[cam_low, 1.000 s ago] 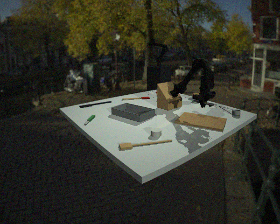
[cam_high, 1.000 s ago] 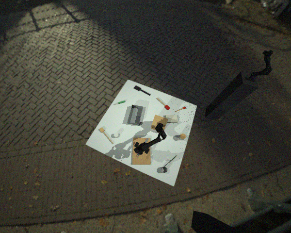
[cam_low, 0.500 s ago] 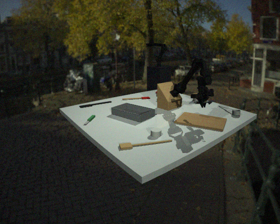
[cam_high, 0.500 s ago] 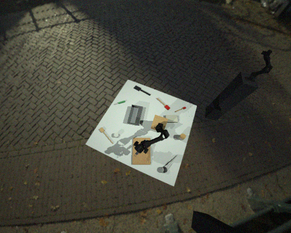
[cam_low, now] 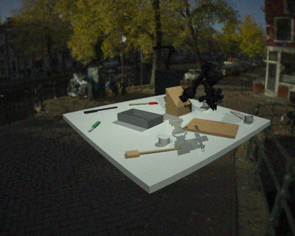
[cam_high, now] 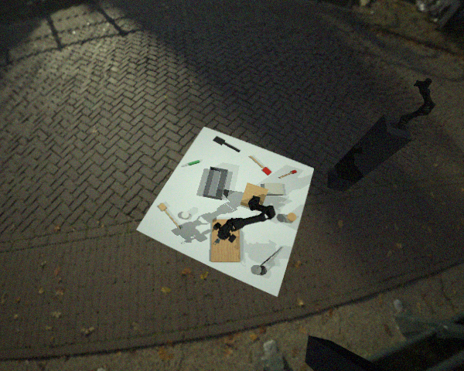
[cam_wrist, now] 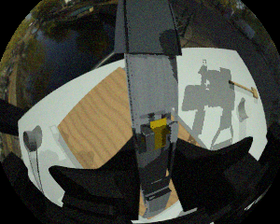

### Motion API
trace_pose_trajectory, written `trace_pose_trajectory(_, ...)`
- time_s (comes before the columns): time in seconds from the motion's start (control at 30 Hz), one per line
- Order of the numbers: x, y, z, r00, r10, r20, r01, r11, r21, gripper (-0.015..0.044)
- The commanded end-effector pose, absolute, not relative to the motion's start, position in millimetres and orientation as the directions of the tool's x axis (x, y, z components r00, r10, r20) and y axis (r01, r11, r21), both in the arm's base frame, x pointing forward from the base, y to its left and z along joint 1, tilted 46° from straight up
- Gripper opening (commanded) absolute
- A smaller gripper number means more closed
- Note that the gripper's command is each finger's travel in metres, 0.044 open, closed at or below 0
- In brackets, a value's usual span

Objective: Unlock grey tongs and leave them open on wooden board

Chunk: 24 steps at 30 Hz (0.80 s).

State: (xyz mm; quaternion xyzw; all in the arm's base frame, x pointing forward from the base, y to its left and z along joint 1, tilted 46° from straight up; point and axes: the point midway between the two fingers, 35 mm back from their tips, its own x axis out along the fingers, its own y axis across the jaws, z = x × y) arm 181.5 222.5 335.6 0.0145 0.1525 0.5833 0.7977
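Note:
My gripper [cam_high: 224,233] [cam_low: 213,103] is shut on the grey tongs and holds them above the table, over or near the wooden board [cam_high: 225,253] [cam_low: 219,128] [cam_wrist: 98,117]. In the wrist view, the grey tongs [cam_wrist: 151,84] run up the middle of the frame between the black fingers, with a yellow part on their lower stretch. I cannot tell from these frames whether their arms are locked. The tongs are hardly visible in the top and exterior views. The roasting tin [cam_low: 133,122] stands apart from the board, with nothing across it.
A wooden block [cam_high: 253,190] [cam_low: 173,103] stands between tin and arm. A white cup [cam_low: 164,139] and a wooden brush [cam_high: 162,206] [cam_low: 132,154] lie on the board's other side. A small grey pan [cam_high: 258,270] [cam_low: 249,118] [cam_wrist: 33,138] stands near the board.

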Motion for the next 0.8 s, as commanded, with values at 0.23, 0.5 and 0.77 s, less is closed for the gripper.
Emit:
trace_pose_trajectory(0.23,176.5,205.0,342.5,0.293,0.955,-0.045,-0.933,0.296,0.205,-0.015)
trace_pose_trajectory(0.5,166.3,191.3,342.3,0.284,0.956,0.068,-0.946,0.268,0.183,-0.015)
trace_pose_trajectory(0.77,151.4,178.1,336.8,0.258,0.953,0.158,-0.961,0.237,0.142,-0.015)
